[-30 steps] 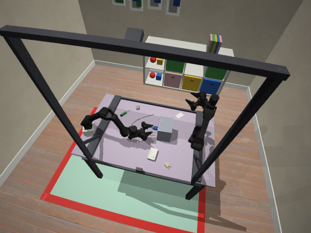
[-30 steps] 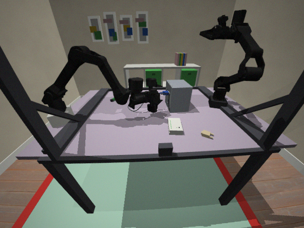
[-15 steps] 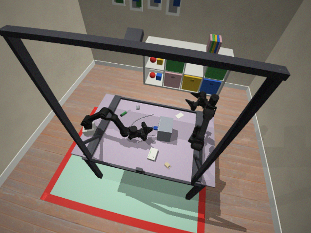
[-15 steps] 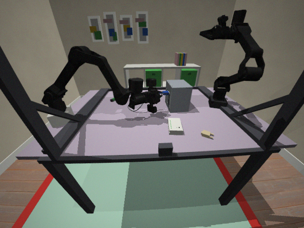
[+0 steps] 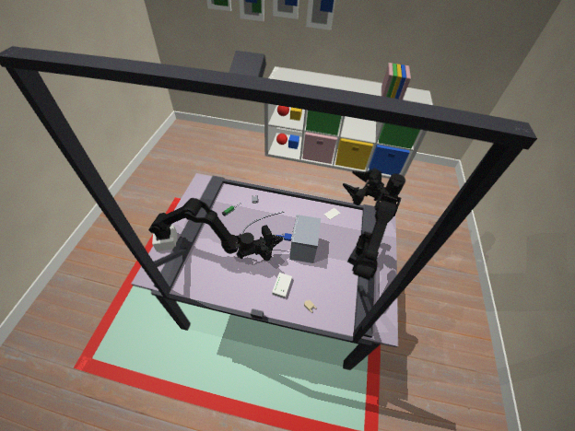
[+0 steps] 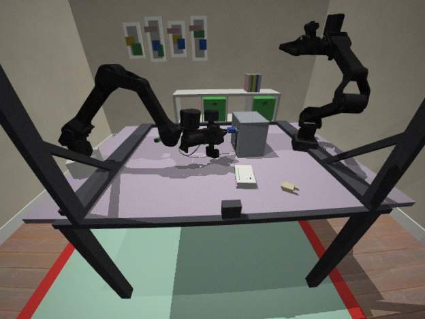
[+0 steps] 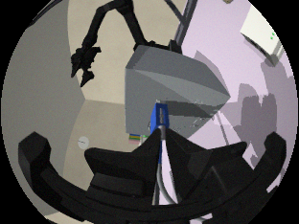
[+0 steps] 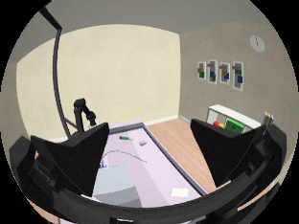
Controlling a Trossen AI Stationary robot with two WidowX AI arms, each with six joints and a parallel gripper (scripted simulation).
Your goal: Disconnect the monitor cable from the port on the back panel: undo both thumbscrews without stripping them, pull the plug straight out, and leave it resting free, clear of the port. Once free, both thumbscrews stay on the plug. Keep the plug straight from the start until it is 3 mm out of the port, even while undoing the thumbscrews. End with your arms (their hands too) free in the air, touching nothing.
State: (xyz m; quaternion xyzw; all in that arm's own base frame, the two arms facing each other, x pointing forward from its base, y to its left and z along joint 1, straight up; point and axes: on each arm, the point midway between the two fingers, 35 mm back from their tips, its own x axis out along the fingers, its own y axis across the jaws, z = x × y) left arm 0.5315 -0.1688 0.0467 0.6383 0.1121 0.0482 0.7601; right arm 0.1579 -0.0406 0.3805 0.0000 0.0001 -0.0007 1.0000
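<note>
Only my wrist view shows my left gripper (image 5: 279, 238) (image 6: 225, 131) (image 7: 162, 132) pinching a grey thumbscrew (image 7: 162, 132); the blue plug (image 5: 287, 236) (image 6: 231, 129) (image 7: 158, 116) meets the box (image 5: 306, 230) (image 6: 252, 137) (image 7: 165, 82) (image 8: 115, 179).

green screwdriver (image 5: 228, 210) on table | white box (image 5: 282, 285) (image 6: 244, 175) (green marks on top) | cream piece (image 5: 310, 305) (image 6: 289, 187) nearby
</note>
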